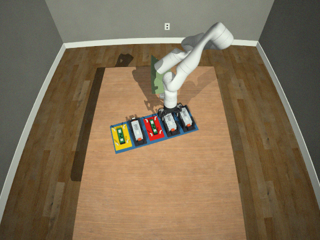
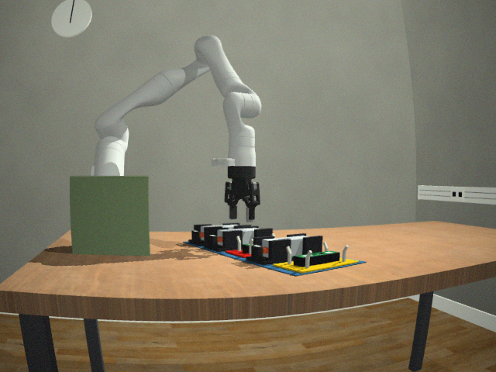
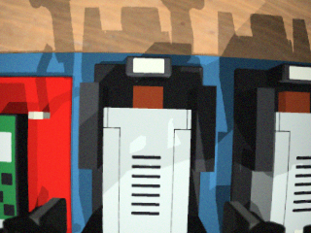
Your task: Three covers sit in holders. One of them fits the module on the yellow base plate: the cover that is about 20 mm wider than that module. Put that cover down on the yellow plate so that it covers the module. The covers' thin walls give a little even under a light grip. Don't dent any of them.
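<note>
Nearest me on the table, the green module lay bare on the yellow plate at the end of the blue mat. Farther along the row, three pale covers sat in black holders. Above the middle cover the gripper hung released, jaws spread wide, grasping nothing, apart from the cover below.

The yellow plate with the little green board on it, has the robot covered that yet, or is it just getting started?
Just getting started. The green module on the yellow plate lies bare, and all three covers sit in their holders. In hand: the gripper, open and empty, hangs above the middle cover, beside the red plate. Left: grip the fitting cover gently, lift it, carry it across and set it over the module.
</note>
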Controlling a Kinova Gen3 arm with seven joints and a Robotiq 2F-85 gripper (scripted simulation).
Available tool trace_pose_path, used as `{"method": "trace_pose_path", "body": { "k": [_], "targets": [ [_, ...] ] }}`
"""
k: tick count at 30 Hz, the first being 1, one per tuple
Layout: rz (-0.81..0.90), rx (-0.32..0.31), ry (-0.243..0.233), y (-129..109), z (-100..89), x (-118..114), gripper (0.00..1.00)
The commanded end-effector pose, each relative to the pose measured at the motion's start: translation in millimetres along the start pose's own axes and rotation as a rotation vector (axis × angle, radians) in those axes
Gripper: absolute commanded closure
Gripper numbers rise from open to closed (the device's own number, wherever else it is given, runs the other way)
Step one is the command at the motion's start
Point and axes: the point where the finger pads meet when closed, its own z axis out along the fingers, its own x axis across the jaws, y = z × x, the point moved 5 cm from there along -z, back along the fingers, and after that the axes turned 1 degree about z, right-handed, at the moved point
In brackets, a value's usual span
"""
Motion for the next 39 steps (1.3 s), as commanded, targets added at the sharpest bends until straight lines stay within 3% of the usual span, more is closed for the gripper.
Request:
{"method": "trace_pose_path", "body": {
  "k": [1, 39],
  "targets": [
    [0.0, -0.001, -0.001, 0, 2.4, 0, 0.0],
    [0.0, -0.001, -0.001, 0, 26.4, 0, 0.0]
  ]
}}
